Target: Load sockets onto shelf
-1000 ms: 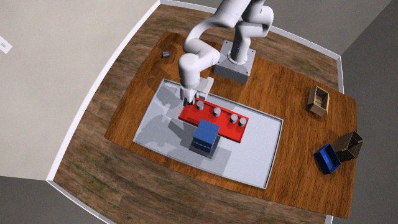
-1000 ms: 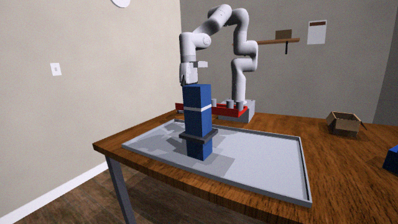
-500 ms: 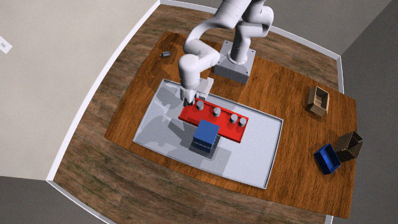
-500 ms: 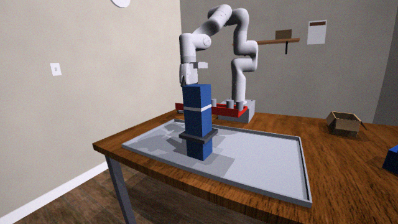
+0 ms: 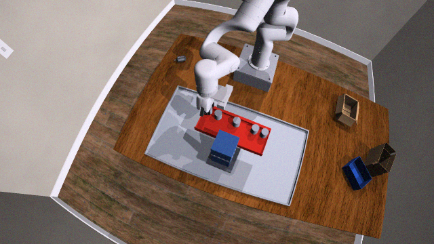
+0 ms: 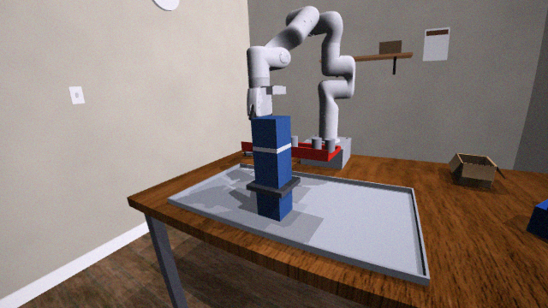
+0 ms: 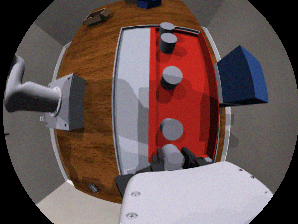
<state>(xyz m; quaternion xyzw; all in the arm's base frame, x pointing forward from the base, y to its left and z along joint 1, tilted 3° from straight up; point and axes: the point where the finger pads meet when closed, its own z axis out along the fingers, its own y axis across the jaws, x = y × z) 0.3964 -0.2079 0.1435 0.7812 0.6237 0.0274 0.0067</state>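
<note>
While fingers (image 5: 207, 112) grip 1 socket (image 7: 170, 157), shelf (image 5: 251, 142) holds 4

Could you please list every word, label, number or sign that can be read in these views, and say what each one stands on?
None can be read.
The white sheet on the back wall has a brown strip at its top; any print on it is too blurred to read.
The white plate on the side wall shows only a small grey square, no text.
The blue post, red shelf and cardboard box carry no lettering.
</note>
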